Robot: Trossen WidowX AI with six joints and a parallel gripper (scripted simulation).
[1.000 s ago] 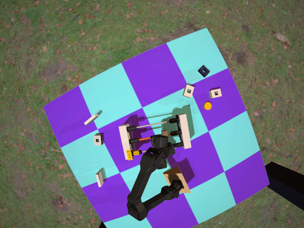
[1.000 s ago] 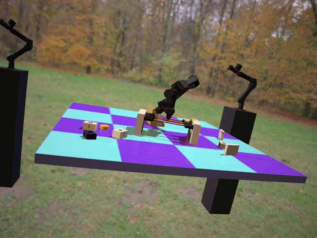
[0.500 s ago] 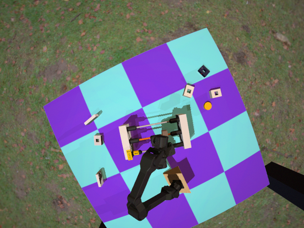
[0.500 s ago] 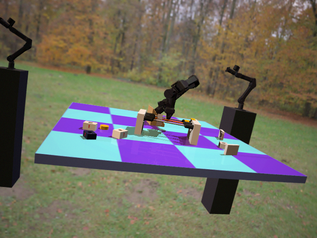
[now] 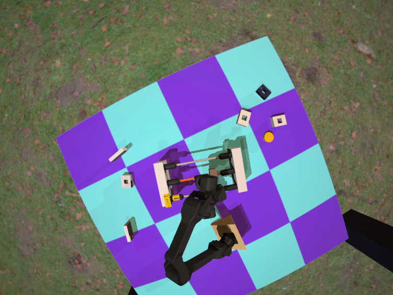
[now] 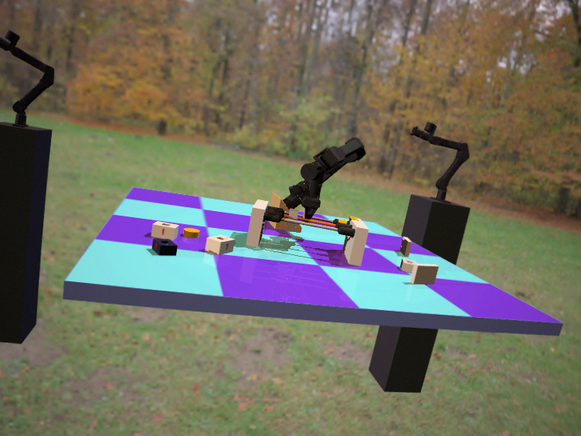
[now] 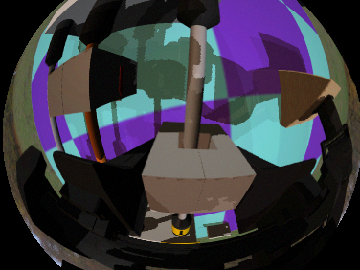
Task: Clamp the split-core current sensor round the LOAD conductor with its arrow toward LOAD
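Observation:
A pale sensor (image 7: 198, 165) sits round the LOAD conductor (image 7: 193, 105) (image 5: 185, 195), which passes through its square hole. Its halves meet at a thin seam, and no gap shows between them. My gripper (image 7: 191, 143) is shut on this sensor, one dark finger on each side. In the top and exterior views the arm and gripper hide the sensor. No arrow shows on its visible faces. The yellow LOAD marker (image 5: 167, 200) (image 6: 354, 218) is at one end of the conductor, whose yellow-banded sleeve (image 7: 181, 231) shows beyond the sensor in the wrist view.
Another pale and dark block (image 7: 69, 87) (image 5: 212, 171) sits round the neighbouring orange conductor. Two pale posts (image 5: 239, 172) (image 5: 160, 176) hold the conductors. A tan angled panel (image 7: 299, 98) (image 5: 240, 242) stands near the arm. Several loose blocks and a yellow disc (image 5: 268, 136) (image 6: 191, 233) are farther out.

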